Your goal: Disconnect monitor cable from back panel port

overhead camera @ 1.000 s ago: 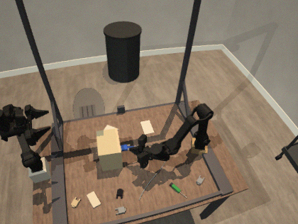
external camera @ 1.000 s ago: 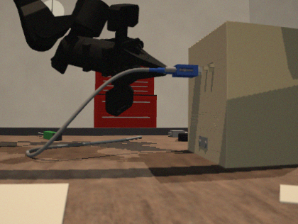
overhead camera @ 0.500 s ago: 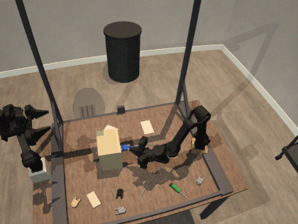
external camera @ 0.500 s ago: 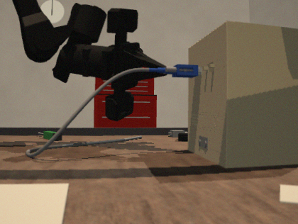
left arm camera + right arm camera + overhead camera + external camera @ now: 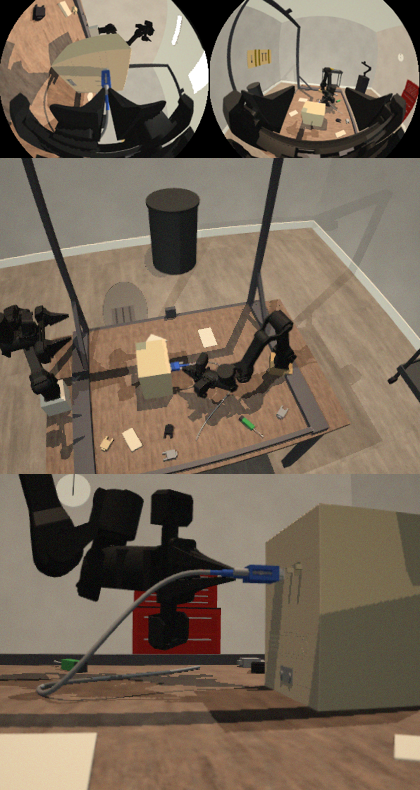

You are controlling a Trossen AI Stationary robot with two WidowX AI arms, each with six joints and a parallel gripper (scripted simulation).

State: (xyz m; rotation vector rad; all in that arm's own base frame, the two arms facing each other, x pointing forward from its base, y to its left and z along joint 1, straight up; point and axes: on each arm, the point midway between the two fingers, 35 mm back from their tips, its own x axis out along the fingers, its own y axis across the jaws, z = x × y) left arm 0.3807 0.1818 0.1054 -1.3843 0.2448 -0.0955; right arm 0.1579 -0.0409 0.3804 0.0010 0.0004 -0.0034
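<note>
We're seeing the blue plastic monitor plug (image 5: 175, 366) (image 5: 264, 575) (image 5: 106, 78) sitting level at the back panel of the beige box (image 5: 154, 358) (image 5: 367, 624) (image 5: 106, 58) (image 5: 313, 114), its grey cable (image 5: 107, 629) drooping to the wooden table (image 5: 187, 448) (image 5: 200, 754). The black left gripper (image 5: 184, 370) (image 5: 234, 578) (image 5: 106, 90) is hovering behind the plug, jaws nearly together; we cannot tell whether they're pinching anything. The black right gripper (image 5: 70, 329) (image 5: 320, 89) is standing wide, holding nothing.

In the exterior view, the left gripper (image 5: 183, 369) (image 5: 234, 576) (image 5: 106, 90) was levelled: its pointing direction was turned from between 3 and 4 o'clock to nearly 3. Its body was lowered toward 6 o'clock. More of the wall clock (image 5: 73, 490) was uncovered, at the frame's 11.
</note>
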